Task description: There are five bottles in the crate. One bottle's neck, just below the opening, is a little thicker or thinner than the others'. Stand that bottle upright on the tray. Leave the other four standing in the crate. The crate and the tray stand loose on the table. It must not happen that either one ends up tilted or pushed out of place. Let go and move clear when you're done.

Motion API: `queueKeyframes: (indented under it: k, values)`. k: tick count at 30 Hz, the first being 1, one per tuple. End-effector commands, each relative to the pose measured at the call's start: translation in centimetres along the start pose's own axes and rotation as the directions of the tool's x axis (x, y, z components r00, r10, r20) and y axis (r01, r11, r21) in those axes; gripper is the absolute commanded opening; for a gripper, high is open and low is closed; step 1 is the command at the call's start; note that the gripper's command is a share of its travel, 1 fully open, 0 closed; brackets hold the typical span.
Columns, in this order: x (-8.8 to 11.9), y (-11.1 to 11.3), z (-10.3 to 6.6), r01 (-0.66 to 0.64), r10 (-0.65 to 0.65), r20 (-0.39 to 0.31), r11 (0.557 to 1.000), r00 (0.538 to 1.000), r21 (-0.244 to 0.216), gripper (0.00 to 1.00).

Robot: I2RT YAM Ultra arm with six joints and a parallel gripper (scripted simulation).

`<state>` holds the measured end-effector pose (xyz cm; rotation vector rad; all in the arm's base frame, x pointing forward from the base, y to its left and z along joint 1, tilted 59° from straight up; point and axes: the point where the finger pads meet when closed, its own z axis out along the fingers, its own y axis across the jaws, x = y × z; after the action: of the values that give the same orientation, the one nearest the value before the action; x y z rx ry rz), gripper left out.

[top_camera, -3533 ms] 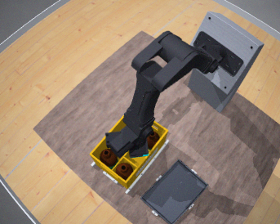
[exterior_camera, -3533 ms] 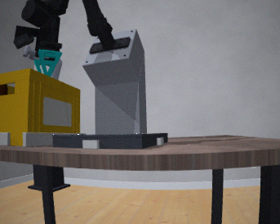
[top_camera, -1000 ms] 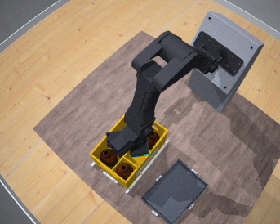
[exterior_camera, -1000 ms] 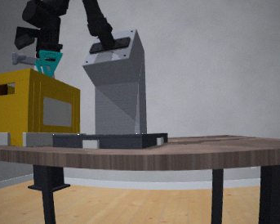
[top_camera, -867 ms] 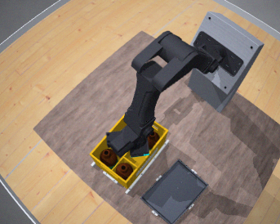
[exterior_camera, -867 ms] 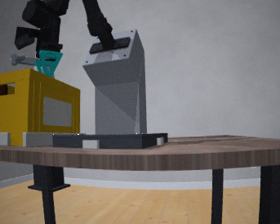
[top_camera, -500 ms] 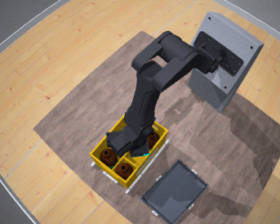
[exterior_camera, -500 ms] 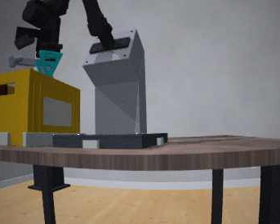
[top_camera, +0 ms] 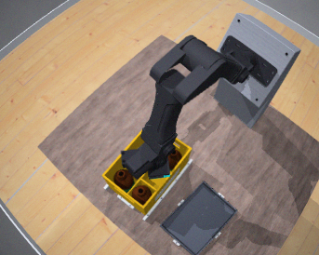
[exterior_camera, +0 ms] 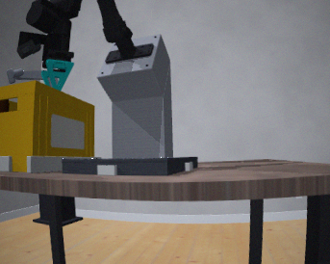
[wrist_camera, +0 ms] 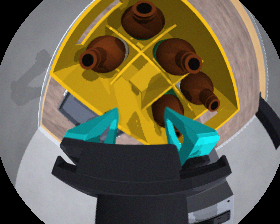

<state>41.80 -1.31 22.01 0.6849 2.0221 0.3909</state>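
Five brown bottles stand in the yellow crate (top_camera: 129, 200) (exterior_camera: 18, 135) (wrist_camera: 66, 65). The wrist view shows a top bottle (wrist_camera: 142, 24), a left bottle (wrist_camera: 108, 52), a middle bottle (wrist_camera: 172, 54), a right bottle (wrist_camera: 195, 87) and a near bottle (wrist_camera: 163, 109) partly hidden by the right teal finger. The top view shows only three, the arm covering the rest. Which neck differs, I cannot tell. My gripper (exterior_camera: 57, 86) (wrist_camera: 141, 111) is open and empty, its fingertips over the crate's near part. The dark tray (top_camera: 199, 219) (exterior_camera: 139, 167) (wrist_camera: 78, 110) bears no bottle.
Yellow dividers (wrist_camera: 126, 67) split the crate into compartments, and its walls rise around the bottles. The tray lies beside the crate with a narrow gap. The grey arm pedestal (top_camera: 273, 60) (exterior_camera: 139, 120) stands at the back of the brown table (top_camera: 101, 98) (exterior_camera: 259, 185).
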Motion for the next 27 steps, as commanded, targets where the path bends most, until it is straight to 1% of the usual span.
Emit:
queueKeyframes:
  k: [1, 18, 27]
  values:
    - [-0.7, 0.4, -0.8, -0.003, 0.003, 0.028, 1.000, 1.000, -0.016, 0.61]
    - [-0.9, 0.5, -0.9, -0.003, 0.003, 0.031, 1.000, 1.000, -0.018, 0.61]
    - [-1.7, 0.9, -1.2, -0.003, 0.004, 0.043, 1.000, 0.999, -0.023, 0.61]
